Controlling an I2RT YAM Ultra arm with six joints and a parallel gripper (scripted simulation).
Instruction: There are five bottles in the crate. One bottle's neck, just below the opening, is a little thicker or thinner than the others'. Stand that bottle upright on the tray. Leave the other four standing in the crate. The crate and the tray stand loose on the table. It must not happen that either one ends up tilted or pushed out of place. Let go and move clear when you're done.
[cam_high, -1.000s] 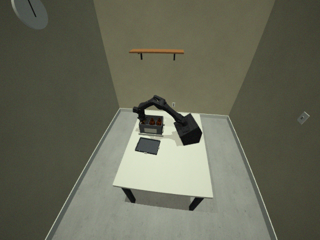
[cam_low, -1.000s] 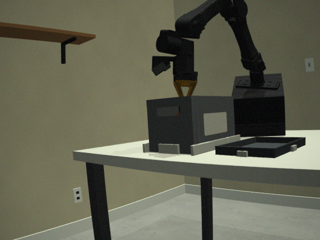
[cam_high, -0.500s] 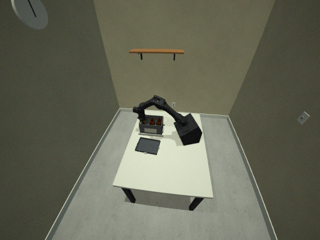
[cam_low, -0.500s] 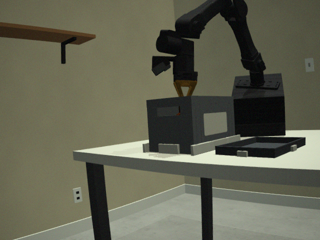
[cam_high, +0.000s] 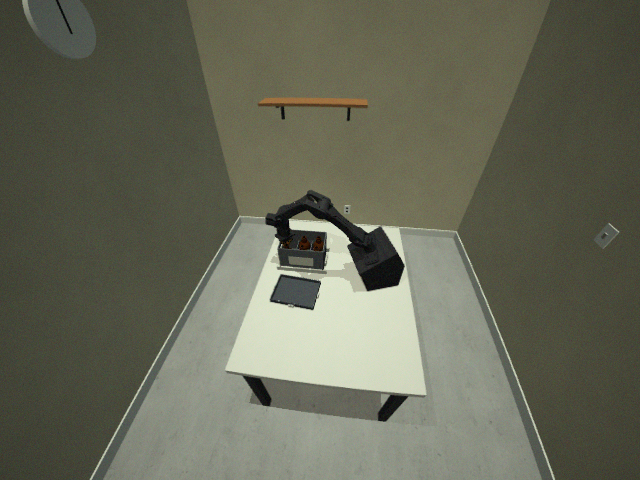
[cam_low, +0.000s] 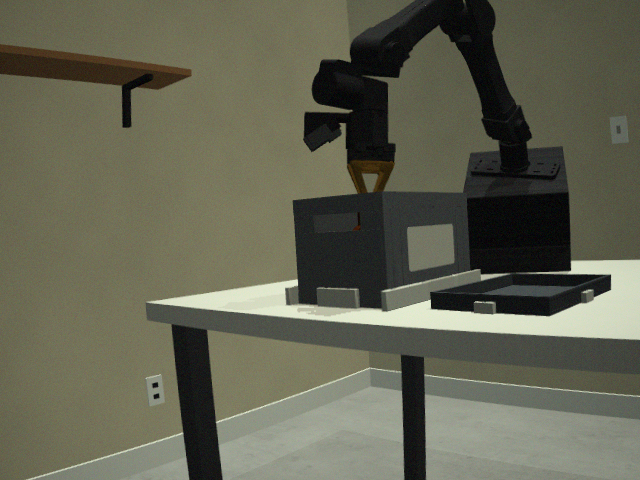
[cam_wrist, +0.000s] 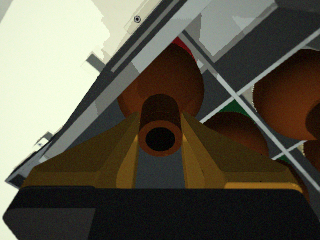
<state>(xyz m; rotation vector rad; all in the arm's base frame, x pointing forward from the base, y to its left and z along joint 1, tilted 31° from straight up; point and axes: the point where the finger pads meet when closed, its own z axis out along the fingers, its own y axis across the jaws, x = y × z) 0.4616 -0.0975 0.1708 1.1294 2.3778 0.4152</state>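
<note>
- The amber-brown, glossy bottle you are working on (cam_high: 285, 245) (cam_wrist: 165, 75) is in an end compartment of the dark grey, open-topped crate (cam_high: 283, 258) (cam_low: 341, 263) (cam_wrist: 145, 60), at the end away from the arm's black box-shaped base (cam_high: 385, 271) (cam_low: 516, 227). Its round shoulders narrow to a straight neck with a dark, open mouth.
- Your black gripper with ochre fingers (cam_high: 284, 239) (cam_low: 369, 191) is clamped on that bottle's neck, one finger on each side.
- More brown bottles (cam_high: 303, 243) (cam_wrist: 290, 95) stand in other compartments of the crate, split by thin grey dividers; you can see red and green patches low beside some.
- Against the crate's foot you have pale grey strips (cam_high: 302, 269) (cam_low: 434, 289), the long one along its labelled side.
- Beyond that side of the crate, the shallow black rectangular tray (cam_high: 295, 292) (cam_low: 460, 301) lies flat on the white table (cam_high: 330, 335) (cam_low: 620, 310), holding no bottle.
- From outside, the crate's walls hide the fingertips and nearly all the glass; you get only an orange-brown sliver through the handle slot.
- In the wrist view, bottles are cut off by the frame or covered by the finger, so you can't compare all five necks or tell whether yours is the odd one.
</note>
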